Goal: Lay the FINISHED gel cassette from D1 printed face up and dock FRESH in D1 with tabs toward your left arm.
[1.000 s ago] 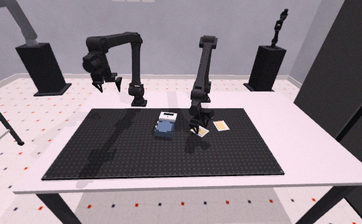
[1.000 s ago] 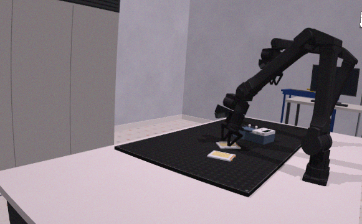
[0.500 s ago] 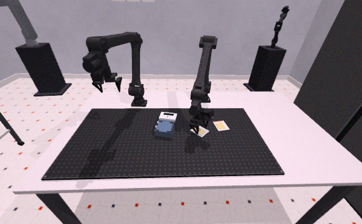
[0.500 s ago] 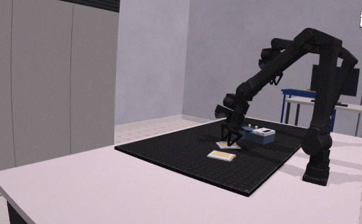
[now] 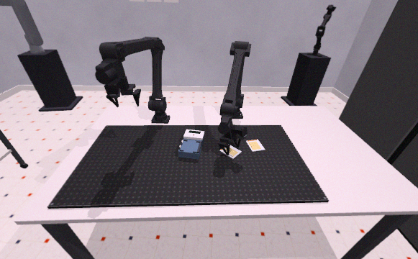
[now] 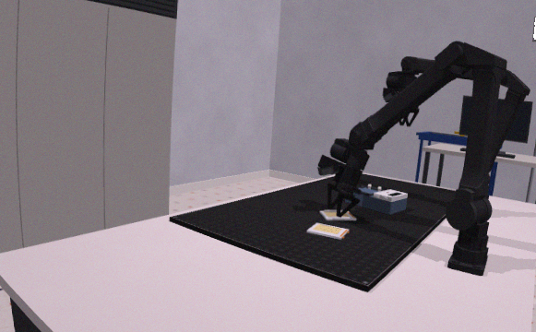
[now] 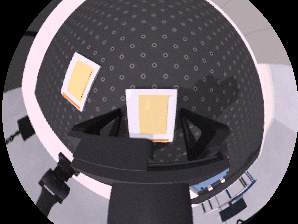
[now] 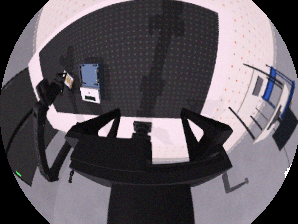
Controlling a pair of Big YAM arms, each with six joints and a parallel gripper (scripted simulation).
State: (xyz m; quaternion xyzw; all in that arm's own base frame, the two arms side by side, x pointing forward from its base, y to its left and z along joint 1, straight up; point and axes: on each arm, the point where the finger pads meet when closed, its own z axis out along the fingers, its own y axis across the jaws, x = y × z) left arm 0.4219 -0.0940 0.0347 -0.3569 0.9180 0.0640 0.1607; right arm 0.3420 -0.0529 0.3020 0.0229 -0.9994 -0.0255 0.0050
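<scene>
Dock D1 (image 5: 191,147) (image 6: 380,203) (image 7: 212,181) (image 8: 90,74) is blue with a white end block; its blue bay shows no cassette. One cassette (image 5: 234,152) (image 6: 327,215) (image 7: 154,117) (image 8: 69,79) lies flat on the deck, yellow face up, copper edge toward the wrist in the left wrist view. My left gripper (image 5: 232,148) (image 6: 335,210) (image 7: 150,111) is open, low over it, fingers on either side. A second cassette (image 5: 255,145) (image 6: 328,230) (image 7: 80,81) lies flat beside it, a dotted row along one edge. Their labels and any comb are unreadable. My right gripper (image 5: 127,104) (image 6: 406,124) (image 8: 150,111) is open and empty, high up.
The black dotted deck (image 5: 194,183) (image 6: 258,231) lies on the pale table (image 5: 338,144) (image 6: 157,263). D1 stands close beside the left gripper. The right arm is high and well away from D1. A dark cabinet (image 5: 392,90) stands beyond the table's side.
</scene>
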